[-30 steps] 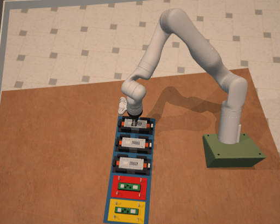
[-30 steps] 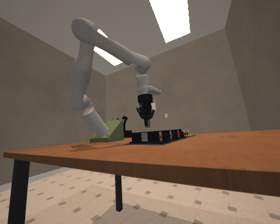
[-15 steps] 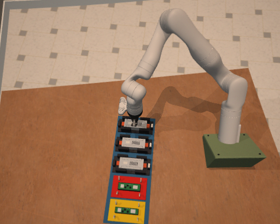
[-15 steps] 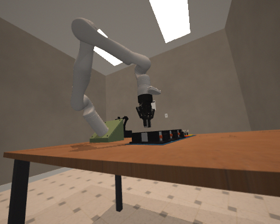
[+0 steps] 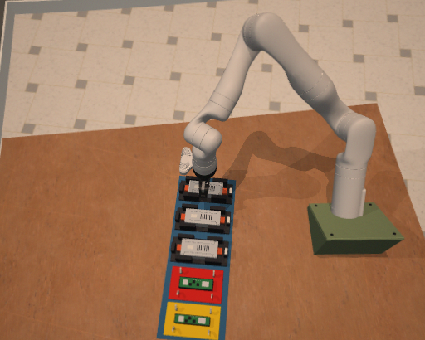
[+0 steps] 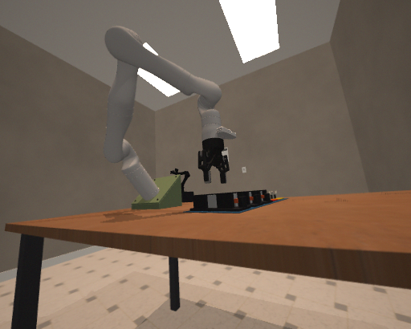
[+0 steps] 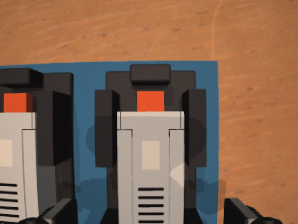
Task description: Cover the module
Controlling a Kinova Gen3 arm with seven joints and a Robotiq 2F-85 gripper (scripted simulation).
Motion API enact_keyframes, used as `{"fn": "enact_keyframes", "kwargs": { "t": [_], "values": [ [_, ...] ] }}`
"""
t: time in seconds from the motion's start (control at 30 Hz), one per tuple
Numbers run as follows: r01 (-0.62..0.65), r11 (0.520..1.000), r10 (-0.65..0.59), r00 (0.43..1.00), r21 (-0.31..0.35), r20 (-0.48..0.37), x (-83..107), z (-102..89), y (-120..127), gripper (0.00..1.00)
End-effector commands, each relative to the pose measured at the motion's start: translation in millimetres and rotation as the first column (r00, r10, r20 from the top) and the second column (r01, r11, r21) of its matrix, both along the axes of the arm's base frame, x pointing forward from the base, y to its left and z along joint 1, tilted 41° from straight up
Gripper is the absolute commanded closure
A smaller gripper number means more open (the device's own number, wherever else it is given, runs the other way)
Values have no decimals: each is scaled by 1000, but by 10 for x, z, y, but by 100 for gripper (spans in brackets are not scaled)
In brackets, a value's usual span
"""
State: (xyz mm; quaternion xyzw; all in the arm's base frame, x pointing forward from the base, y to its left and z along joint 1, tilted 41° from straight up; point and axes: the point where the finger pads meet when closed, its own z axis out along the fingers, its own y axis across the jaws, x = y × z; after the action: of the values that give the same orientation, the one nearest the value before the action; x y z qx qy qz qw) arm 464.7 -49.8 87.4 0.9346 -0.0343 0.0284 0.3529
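Three grey covers sit in black holders on a blue strip: the far cover [image 5: 208,189], the middle cover [image 5: 202,216] and the near cover [image 5: 199,247]. Beyond them lie a red plate [image 5: 196,284] and the yellow plate [image 5: 192,320], each with a green module; the module on the yellow plate [image 5: 192,319] is uncovered. My gripper [image 5: 203,187] hangs open and empty above the far cover, well clear of it in the side view [image 6: 213,179]. In the wrist view the far cover [image 7: 150,165] lies straight below, with my fingertips at the bottom corners either side of it.
The arm's green base [image 5: 353,233] stands on the wooden table to the right of the strip. Orange blocks [image 7: 150,101] sit at the ends of the holders. The table edge runs near the yellow plate.
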Motion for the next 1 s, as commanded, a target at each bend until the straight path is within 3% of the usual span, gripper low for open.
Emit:
{"fn": "enact_keyframes", "kwargs": {
  "t": [0.0,0.97],
  "values": [
    [-1,1000,1,1000,1,1,4,5,8,0],
    [-1,1000,1,1000,1,1,7,-65,-54,0]
  ]
}}
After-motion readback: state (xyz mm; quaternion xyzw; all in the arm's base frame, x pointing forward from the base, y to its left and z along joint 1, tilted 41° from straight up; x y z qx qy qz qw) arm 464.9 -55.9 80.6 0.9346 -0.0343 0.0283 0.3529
